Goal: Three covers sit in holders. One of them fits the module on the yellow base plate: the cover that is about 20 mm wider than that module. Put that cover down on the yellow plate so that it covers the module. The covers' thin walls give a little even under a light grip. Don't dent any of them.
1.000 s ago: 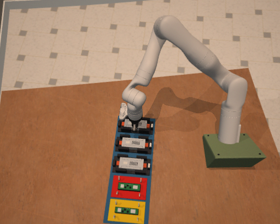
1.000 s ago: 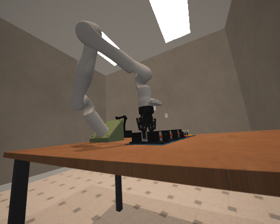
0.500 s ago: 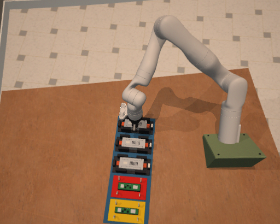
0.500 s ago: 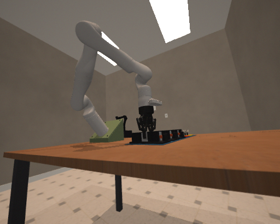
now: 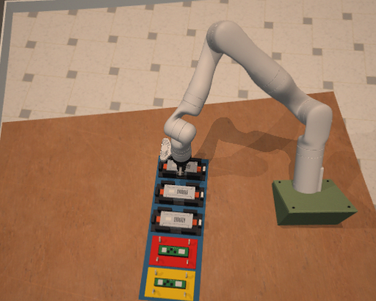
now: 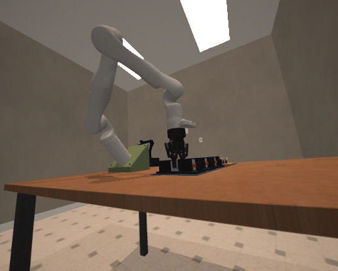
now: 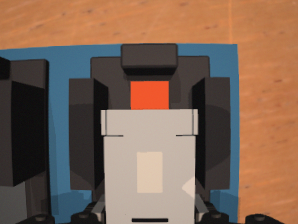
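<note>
Three grey covers sit in black holders on a blue strip. My gripper is down over the far cover and shut on it; the cover still sits in its holder. In the wrist view the grey far cover fills the middle, with an orange pad beyond it and black holder walls on both sides. The middle cover and the near cover lie in their holders. The yellow base plate with its green module is at the near end of the strip.
A red plate with a wider green module lies between the near holder and the yellow plate. Small pegs stand at the corners of both plates. The arm's green base stands to the right on the wooden table.
</note>
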You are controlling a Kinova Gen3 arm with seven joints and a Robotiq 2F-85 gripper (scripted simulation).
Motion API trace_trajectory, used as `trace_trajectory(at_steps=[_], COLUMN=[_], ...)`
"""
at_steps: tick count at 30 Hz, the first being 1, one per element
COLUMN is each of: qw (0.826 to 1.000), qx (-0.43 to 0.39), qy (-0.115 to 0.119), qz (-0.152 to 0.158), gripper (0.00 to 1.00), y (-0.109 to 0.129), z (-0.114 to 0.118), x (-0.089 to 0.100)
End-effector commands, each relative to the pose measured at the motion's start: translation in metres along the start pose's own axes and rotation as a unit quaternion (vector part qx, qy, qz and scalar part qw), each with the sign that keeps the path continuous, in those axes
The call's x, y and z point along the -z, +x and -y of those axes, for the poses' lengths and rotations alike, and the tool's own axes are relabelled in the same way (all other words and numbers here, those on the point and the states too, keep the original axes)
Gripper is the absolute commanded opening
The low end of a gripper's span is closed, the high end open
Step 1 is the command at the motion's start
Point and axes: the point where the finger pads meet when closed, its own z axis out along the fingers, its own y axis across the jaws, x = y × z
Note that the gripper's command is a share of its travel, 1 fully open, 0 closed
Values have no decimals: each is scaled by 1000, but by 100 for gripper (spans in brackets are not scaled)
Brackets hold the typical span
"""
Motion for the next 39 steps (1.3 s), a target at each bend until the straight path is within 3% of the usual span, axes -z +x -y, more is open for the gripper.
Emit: trace_trajectory(at_steps=[1, 9, 19, 26, 36, 39], qw=[1000, 1000, 1000, 1000, 1000, 1000], qx=[0, 0, 0, 0, 0, 0], qy=[0, 0, 0, 0, 0, 0], qz=[-1, -1, -1, -1, -1, -1], gripper=[0, 0, 0, 0, 0, 0], y=[0, 0, 0, 0, 0, 0], z=[0, 0, 0, 0, 0, 0], x=[1, 1, 31, 31, 60, 60])
